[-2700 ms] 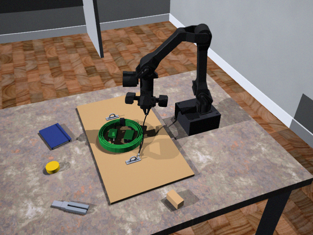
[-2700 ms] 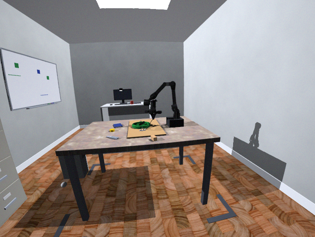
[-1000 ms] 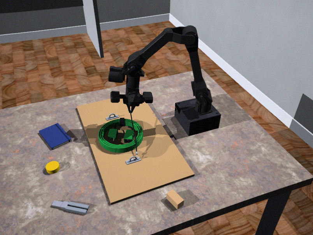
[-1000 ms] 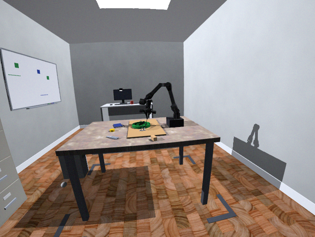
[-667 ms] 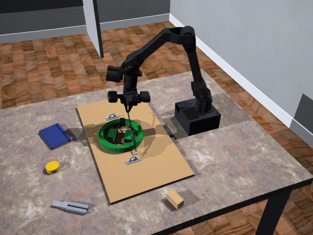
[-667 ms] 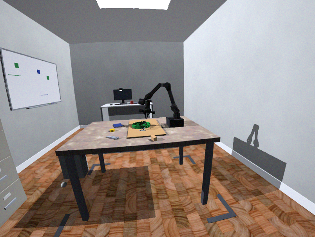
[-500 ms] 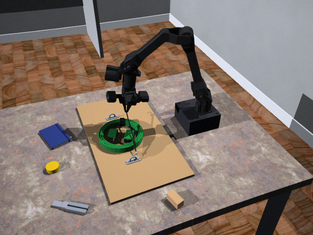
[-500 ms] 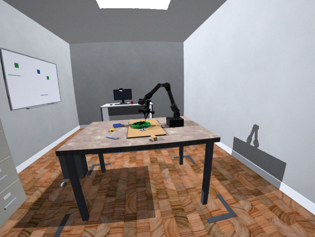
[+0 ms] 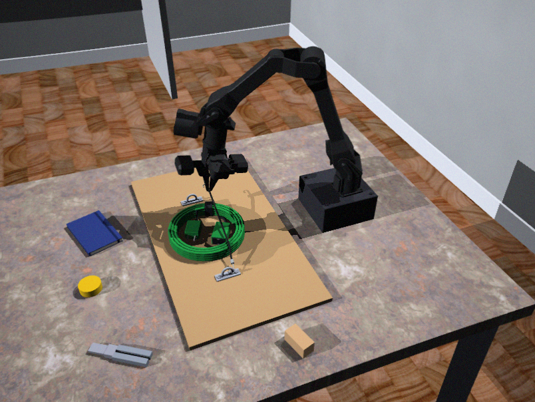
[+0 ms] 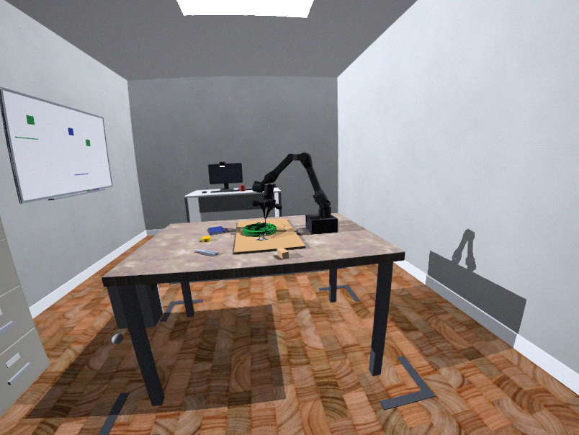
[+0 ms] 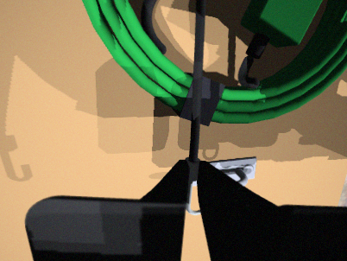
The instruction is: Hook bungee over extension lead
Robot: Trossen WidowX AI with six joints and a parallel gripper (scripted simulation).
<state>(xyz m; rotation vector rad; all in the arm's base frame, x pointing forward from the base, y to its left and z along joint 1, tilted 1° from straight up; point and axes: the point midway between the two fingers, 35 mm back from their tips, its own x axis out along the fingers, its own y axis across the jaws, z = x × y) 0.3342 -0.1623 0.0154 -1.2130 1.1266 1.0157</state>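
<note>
A green coiled extension lead (image 9: 206,232) lies on the tan board (image 9: 225,257), with its green plug blocks in the middle. A thin dark bungee runs across the coil from the near tie-down eye (image 9: 227,273), where its far hook sits, up to my gripper (image 9: 210,186). The gripper is shut on the bungee's free hook end (image 11: 194,196) and holds it a little above the board, right by the far tie-down eye (image 9: 191,200), which also shows beside the fingertips in the wrist view (image 11: 235,168). The coil (image 11: 186,82) lies just beyond.
A blue notebook (image 9: 93,231), a yellow puck (image 9: 90,285) and a grey clamp-like tool (image 9: 120,354) lie left of the board. A small tan block (image 9: 299,340) sits near the front edge. The arm's base (image 9: 337,199) stands to the right.
</note>
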